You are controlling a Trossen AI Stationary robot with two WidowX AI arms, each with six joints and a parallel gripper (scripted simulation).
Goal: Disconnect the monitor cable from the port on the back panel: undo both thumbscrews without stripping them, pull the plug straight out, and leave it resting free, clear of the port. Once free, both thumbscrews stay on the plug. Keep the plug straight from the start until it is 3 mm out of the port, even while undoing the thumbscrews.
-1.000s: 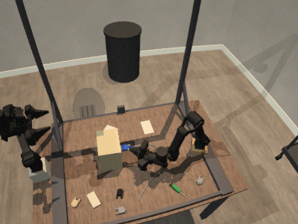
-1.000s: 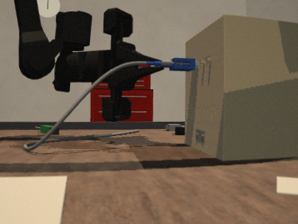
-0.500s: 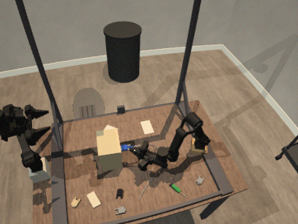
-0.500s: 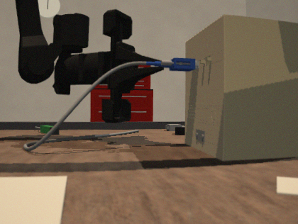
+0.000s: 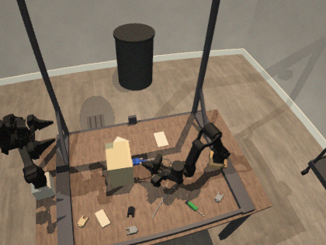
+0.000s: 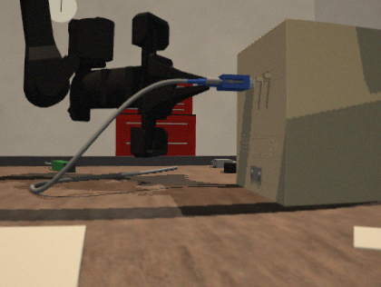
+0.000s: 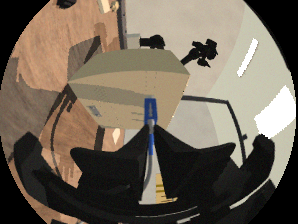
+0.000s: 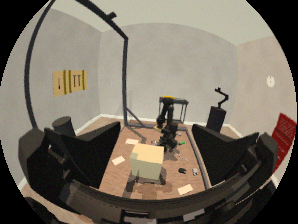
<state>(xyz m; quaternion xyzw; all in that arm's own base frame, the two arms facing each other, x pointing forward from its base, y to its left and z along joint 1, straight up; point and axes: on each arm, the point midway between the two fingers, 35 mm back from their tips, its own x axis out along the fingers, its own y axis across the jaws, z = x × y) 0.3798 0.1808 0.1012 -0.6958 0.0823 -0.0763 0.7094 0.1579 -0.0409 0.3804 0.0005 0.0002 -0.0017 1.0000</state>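
In the left wrist view, the blue plug (image 5: pixel 136 161) (image 6: pixel 234 83) (image 7: pixel 150 111) (image 8: pixel 154 143) lies at twelve o'clock from the left end effector (image 5: pixel 144 164) (image 6: pixel 209 83) (image 7: pixel 151 128) (image 8: pixel 156 146), long axis twelve-to-six, at the box (image 5: pixel 119 157) (image 6: pixel 331 118) (image 7: pixel 130 85) (image 8: pixel 146 162). Its fingers are nearly closed; grip unclear. The right end effector (image 5: pixel 53 132) (image 7: pixel 213 61) (image 8: pixel 157 126), farther off, gapes empty.
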